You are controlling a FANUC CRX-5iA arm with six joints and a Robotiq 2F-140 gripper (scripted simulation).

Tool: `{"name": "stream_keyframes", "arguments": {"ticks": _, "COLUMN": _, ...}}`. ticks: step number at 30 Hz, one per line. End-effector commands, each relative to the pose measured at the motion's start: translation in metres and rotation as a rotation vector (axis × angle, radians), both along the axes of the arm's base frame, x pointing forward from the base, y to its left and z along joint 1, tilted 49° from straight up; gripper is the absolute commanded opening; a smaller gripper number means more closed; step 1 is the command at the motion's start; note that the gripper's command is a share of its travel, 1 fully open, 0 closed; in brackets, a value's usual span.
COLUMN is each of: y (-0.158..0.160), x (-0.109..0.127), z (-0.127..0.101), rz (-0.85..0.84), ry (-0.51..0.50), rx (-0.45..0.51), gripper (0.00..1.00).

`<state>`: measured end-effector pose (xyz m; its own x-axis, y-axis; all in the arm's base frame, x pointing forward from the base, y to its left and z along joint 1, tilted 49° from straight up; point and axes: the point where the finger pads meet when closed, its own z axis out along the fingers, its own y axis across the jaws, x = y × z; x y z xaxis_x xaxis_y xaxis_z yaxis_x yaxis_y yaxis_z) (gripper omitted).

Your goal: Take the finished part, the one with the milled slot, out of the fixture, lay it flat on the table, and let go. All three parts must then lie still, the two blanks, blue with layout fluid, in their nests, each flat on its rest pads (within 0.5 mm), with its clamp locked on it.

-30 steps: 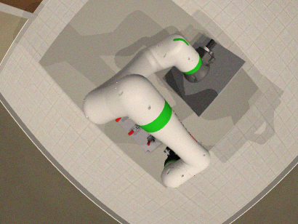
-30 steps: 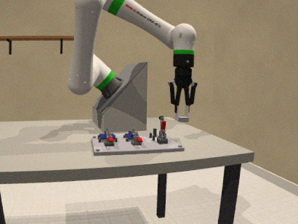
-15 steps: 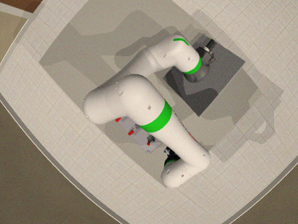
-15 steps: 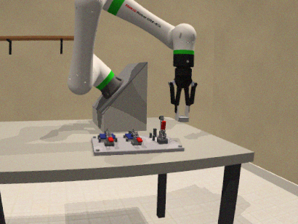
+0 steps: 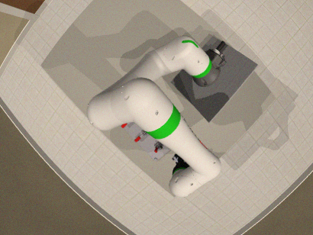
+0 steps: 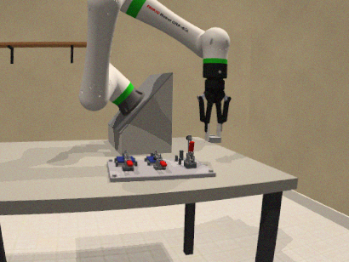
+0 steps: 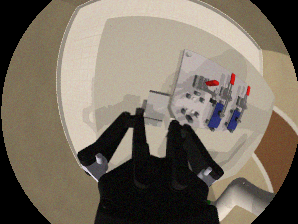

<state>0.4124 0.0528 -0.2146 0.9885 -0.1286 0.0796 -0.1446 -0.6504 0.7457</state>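
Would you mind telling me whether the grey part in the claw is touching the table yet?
Apart. The exterior view shows the finished part hanging from the claw, with wall visible beneath it, above the table.
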Motion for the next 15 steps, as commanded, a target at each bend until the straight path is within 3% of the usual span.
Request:
{"name": "stream_keyframes", "arguments": {"ticks": 1, "y": 0.0003, "x": 0.0001, "z": 0.0000, "rz": 0.000, "ry": 0.000, "rx": 0.000, "gripper": 0.00}}
{"name": "stream_keyframes", "arguments": {"ticks": 15, "y": -0.0036, "x": -0.0001, "z": -0.0034, "rz": 0.000, "ry": 0.000, "rx": 0.000, "gripper": 0.00}}
